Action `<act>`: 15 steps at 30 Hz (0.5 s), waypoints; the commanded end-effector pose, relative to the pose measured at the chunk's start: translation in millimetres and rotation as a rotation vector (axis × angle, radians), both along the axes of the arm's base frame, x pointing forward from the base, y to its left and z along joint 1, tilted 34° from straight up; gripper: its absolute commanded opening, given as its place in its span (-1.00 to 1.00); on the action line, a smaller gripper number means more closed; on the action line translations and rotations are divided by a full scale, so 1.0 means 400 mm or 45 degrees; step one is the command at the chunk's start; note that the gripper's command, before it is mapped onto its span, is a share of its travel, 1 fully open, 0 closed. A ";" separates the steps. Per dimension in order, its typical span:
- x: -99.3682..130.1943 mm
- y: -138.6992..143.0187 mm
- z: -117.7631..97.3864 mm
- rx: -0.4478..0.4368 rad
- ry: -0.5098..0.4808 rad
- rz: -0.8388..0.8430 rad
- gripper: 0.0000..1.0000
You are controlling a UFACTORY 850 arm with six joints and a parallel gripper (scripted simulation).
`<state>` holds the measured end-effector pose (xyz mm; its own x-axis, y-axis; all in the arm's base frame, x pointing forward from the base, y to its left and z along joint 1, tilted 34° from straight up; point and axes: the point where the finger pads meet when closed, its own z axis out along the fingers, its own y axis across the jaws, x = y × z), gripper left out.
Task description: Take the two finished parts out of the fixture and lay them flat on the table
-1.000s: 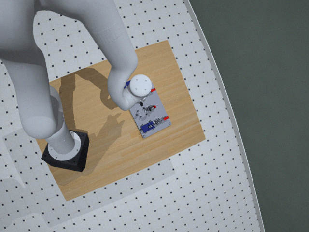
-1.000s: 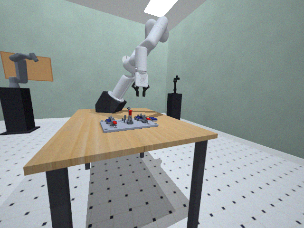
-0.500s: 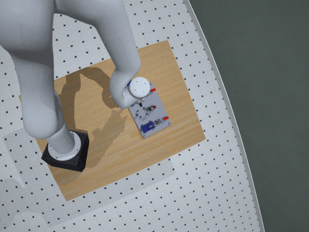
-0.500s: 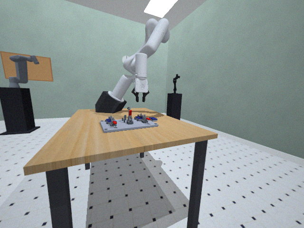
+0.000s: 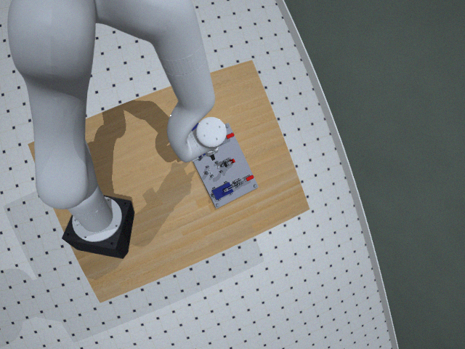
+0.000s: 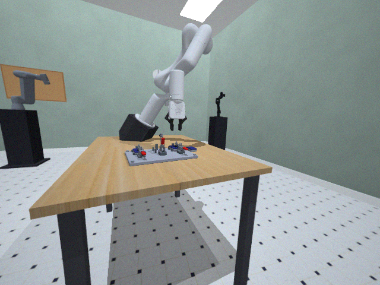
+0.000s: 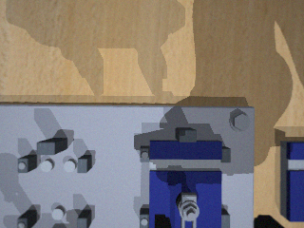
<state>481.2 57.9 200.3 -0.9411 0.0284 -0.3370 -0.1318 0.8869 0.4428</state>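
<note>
Red upright handle (image 6: 162, 141) stands mid-plate on the grey fixture (image 5: 238, 165) (image 6: 165, 158) (image 7: 119, 123); hand (image 6: 176, 126) above, fingers partly apart, nothing gripped.

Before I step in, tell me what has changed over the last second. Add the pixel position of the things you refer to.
The gripper (image 5: 213, 157) (image 6: 176, 129) (image 7: 215, 223) has come down towards the fixture plate (image 5: 240, 165) (image 6: 147, 160) (image 7: 109, 128), taking hold of nothing. The plate and the blue slotted part (image 6: 192, 148) (image 7: 296, 190) beside it stayed put.
</note>
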 end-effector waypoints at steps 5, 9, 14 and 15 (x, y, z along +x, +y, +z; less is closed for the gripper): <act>0.072 -0.002 0.025 0.000 -0.002 0.000 -0.03; 0.136 -0.004 0.048 0.000 -0.002 0.000 -0.03; 0.219 -0.007 0.078 0.000 -0.002 0.000 -0.03; 0.234 -0.007 0.084 0.000 -0.002 0.000 -0.03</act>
<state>536.0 55.9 221.5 -0.9374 0.0316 -0.3467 -0.1338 0.8868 0.4424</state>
